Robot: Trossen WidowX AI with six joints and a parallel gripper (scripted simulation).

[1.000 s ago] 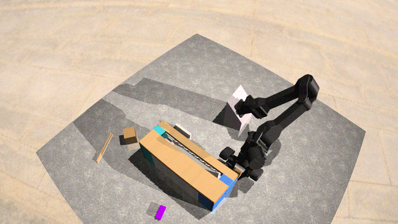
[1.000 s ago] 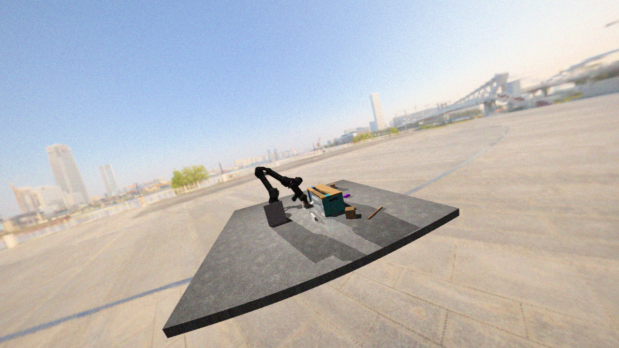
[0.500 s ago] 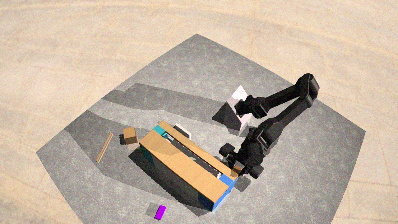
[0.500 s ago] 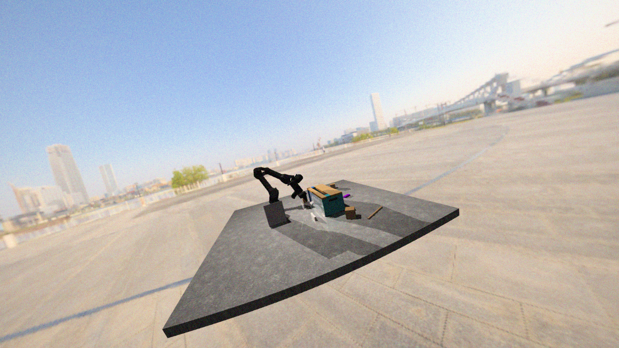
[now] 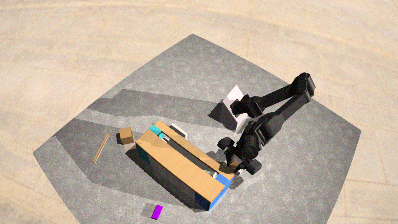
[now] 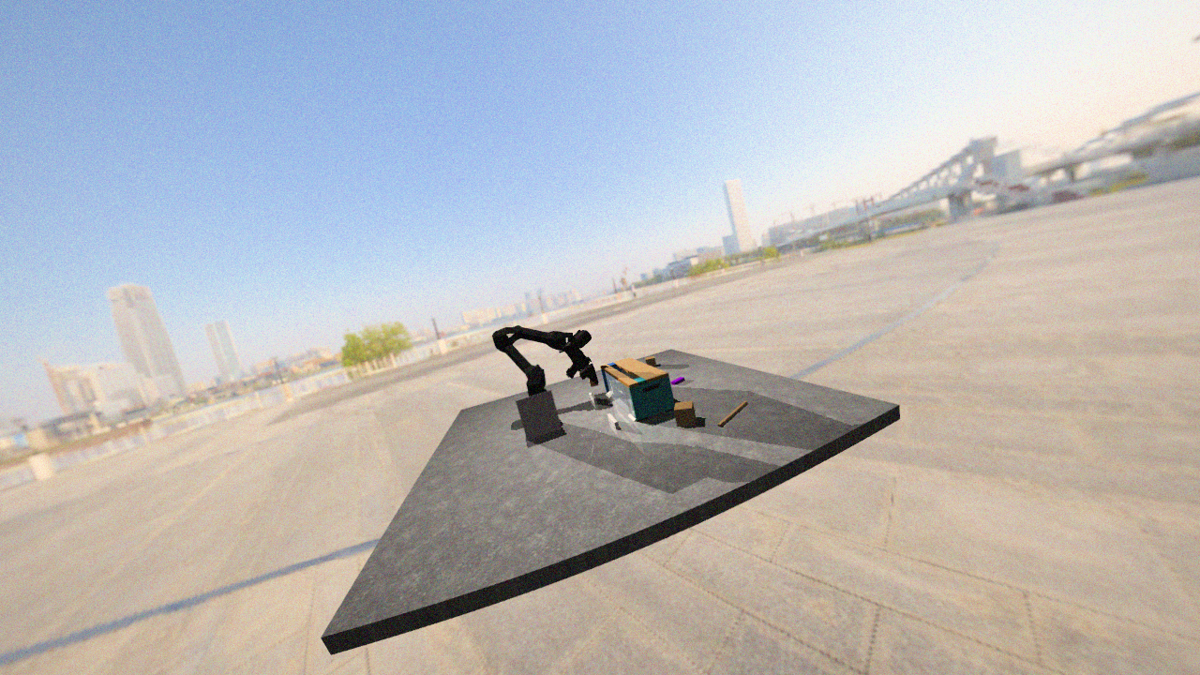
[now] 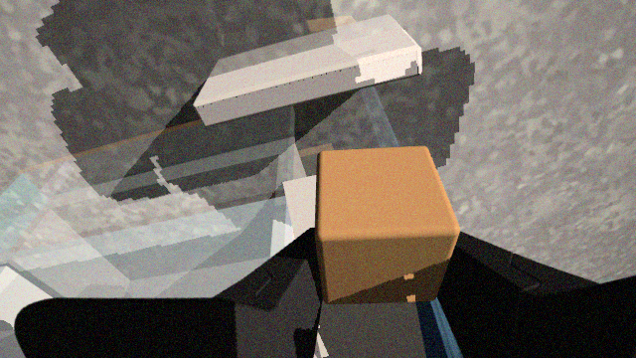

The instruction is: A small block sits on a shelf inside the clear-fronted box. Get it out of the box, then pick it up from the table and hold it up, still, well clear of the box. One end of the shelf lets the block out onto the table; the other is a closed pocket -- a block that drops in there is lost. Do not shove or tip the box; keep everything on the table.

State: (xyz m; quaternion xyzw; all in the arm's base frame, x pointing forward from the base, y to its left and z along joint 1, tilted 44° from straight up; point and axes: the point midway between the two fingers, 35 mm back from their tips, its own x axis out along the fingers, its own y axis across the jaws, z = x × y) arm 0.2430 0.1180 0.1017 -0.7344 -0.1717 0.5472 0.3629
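Observation:
My gripper (image 5: 234, 166) (image 6: 593, 382) (image 7: 372, 237) is shut on the small orange-brown block (image 7: 388, 199), with one black finger on each side. The block is outside the box and raised above the table, beside the clear front near the blue end. The box (image 5: 178, 167) (image 6: 652, 402) stands upright, with a slotted wooden top, one blue end and one teal end. In the wrist view its clear front lies left of the block. A white bar (image 7: 298, 75) lies on the table beyond the block. The inside of the box shows only in part.
A brown cube (image 5: 126, 135) (image 6: 684, 412) and a thin wooden stick (image 5: 100, 148) (image 6: 732, 413) lie beyond the teal end. A purple block (image 5: 157, 212) (image 6: 678, 381) lies behind the box. Another white bar (image 5: 178, 130) lies before its front. The arm's pedestal (image 6: 541, 417) stands farther off.

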